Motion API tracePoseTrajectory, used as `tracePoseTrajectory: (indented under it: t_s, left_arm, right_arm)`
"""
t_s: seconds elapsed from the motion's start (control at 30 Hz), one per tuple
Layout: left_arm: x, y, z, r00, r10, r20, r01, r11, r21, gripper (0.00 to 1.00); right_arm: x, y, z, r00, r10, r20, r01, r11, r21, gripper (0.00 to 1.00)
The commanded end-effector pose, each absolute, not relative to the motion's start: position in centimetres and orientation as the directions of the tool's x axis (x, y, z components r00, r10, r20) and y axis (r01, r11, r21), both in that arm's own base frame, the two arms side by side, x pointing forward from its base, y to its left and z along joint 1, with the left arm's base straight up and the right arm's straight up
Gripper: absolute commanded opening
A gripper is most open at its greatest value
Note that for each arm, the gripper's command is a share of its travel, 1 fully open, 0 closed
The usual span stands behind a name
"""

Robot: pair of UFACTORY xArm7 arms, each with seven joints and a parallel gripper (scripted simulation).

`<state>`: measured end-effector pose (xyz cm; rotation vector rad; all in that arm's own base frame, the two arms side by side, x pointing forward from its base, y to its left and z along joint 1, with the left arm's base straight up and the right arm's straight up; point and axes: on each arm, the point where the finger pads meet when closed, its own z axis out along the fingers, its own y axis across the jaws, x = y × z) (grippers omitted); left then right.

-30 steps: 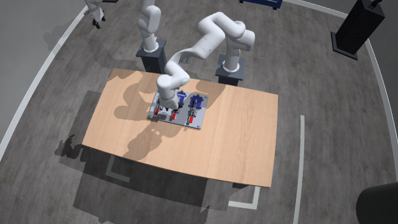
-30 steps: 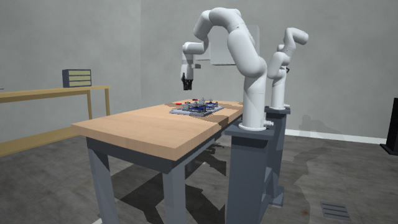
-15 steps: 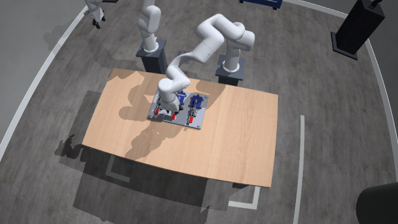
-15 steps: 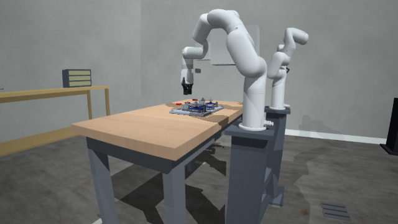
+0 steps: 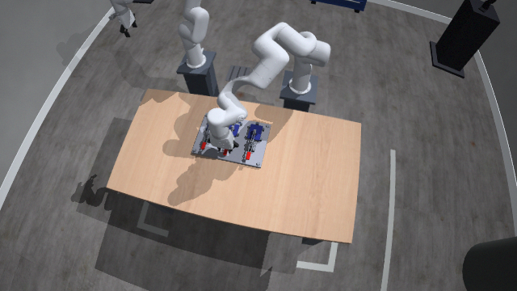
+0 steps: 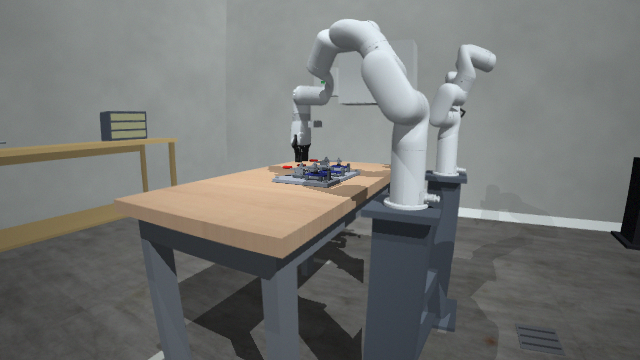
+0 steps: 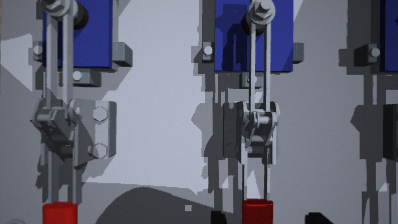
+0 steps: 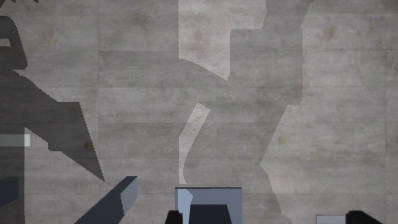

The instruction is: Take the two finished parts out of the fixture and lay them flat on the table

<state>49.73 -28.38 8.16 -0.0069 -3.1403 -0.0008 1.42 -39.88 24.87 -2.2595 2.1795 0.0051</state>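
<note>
Well, from where I stand, going left to right across the top view, first comes the right gripper [image 5: 131, 30] [image 6: 463, 112] [image 8: 266, 218], well off the table [image 5: 311, 174] [image 6: 225, 200], its fingers wide apart with nothing between them. Next is the right arm [image 5: 193, 28] [image 6: 447, 105], on its own pedestal [image 5: 212, 56] [image 6: 460, 177] behind the table. Then comes the fixture plate [image 5: 238, 159] [image 6: 281, 180] [image 7: 155, 100], lying on the table with three toggle clamps on it. The left block [image 7: 97, 40] is blue and sits under the first clamp, whose red handle [image 5: 203, 145] [image 6: 314, 160] [image 7: 60, 214] points to the long table edge away from the arms. The middle block [image 5: 235, 130] [image 7: 280, 45] is likewise under its clamp's pad, and the left gripper [image 5: 228, 147] [image 6: 301, 152] [image 7: 268, 218] hangs at that clamp's handle [image 5: 225, 152] [image 6: 301, 165] [image 7: 257, 212], partly open and gripping nothing, a fingertip to either side in the wrist view. The right block [image 5: 255, 132] [image 6: 316, 174] [image 7: 391, 35] is in the fixture too; I can't tell from here which blocks have the slot. Farthest right stands the base of the left arm [image 5: 271, 61] [image 6: 395, 85], which reaches across to the plate
</note>
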Motion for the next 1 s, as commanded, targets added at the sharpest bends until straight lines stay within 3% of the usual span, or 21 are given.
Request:
tracePoseTrajectory:
  t_s: [0.0, 0.97]
  left_arm:
    - [49.9, -28.5, 7.9, -1.0, 0.004, -0.004, 0.004, 1.0, -0.002, 0.48]
    - [49.9, -28.5, 5.8, -1.0, 0.004, -0.004, 0.004, 1.0, -0.002, 0.48]
  right_arm:
    - [1.4, -40.0, 25.0, 0.036, -0.999, 0.0, -0.999, -0.036, 0.0, 1.0]
    - [1.4, -40.0, 25.0, 0.036, -0.999, 0.0, -0.999, -0.036, 0.0, 1.0]
